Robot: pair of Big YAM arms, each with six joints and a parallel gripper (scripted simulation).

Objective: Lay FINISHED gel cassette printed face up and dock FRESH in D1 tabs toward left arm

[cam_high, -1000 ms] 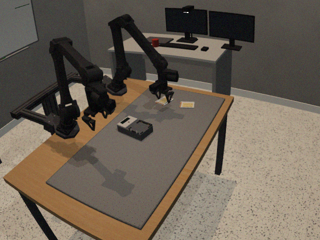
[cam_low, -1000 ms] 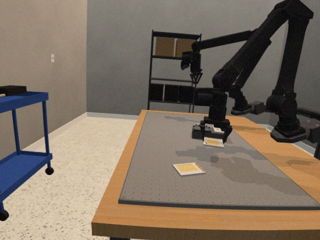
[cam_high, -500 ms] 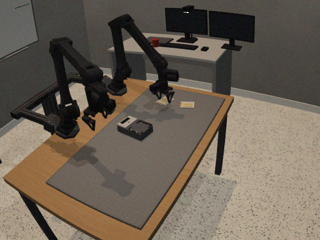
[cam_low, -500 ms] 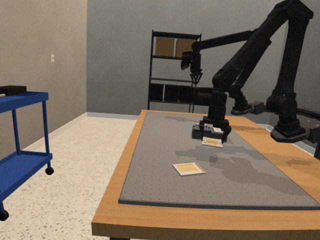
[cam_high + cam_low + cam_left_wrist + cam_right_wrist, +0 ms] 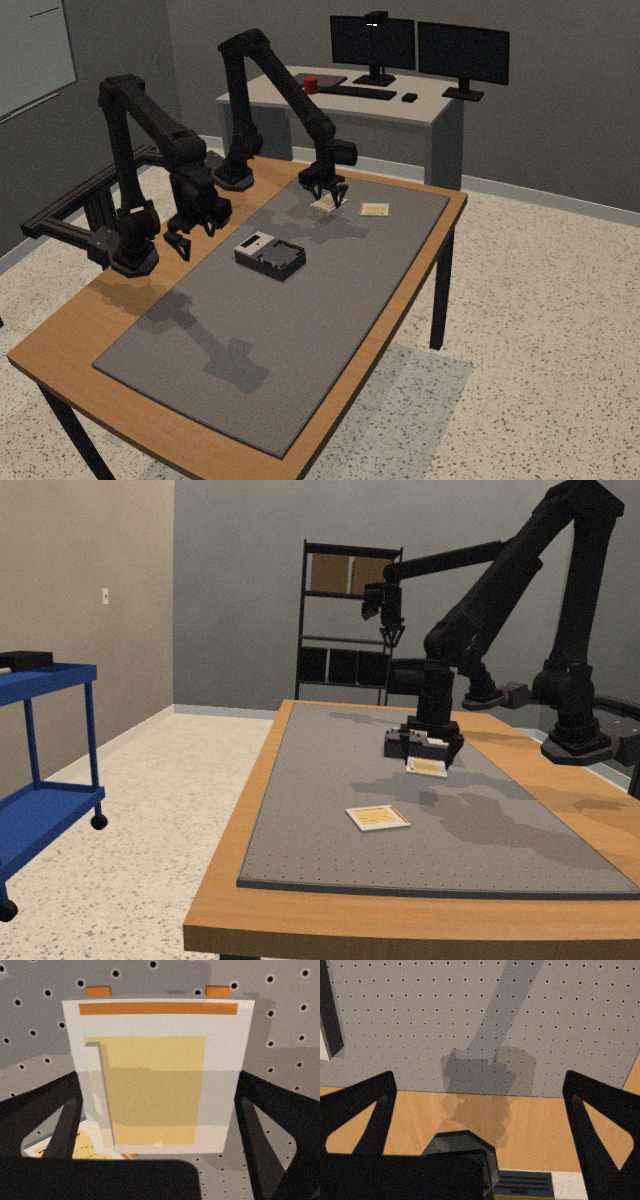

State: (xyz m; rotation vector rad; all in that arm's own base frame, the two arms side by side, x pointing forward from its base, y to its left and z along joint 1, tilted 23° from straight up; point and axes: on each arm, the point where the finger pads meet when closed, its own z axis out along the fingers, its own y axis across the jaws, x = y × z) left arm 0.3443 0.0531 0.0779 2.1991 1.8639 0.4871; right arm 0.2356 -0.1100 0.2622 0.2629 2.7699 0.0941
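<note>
Fresh cassette held by the left hand above the table.
The left hand [image 5: 328,201] [image 5: 428,764] [image 5: 158,1080], spread wide, grips FRESH [image 5: 326,203] [image 5: 426,766] [image 5: 150,1060] by opposite edges; its white comb [image 5: 97,1085] is in place. FINISHED [image 5: 374,209] [image 5: 377,817] [image 5: 90,1142] lies printed face up on the table [image 5: 51,341] [image 5: 310,919] [image 5: 420,1110]. D1 [image 5: 258,264] [image 5: 395,748] [image 5: 331,1025] stands upright, apart from both cassettes. The right hand [image 5: 198,246] [image 5: 391,643] [image 5: 479,1080] is fully open, holding nothing.
</note>
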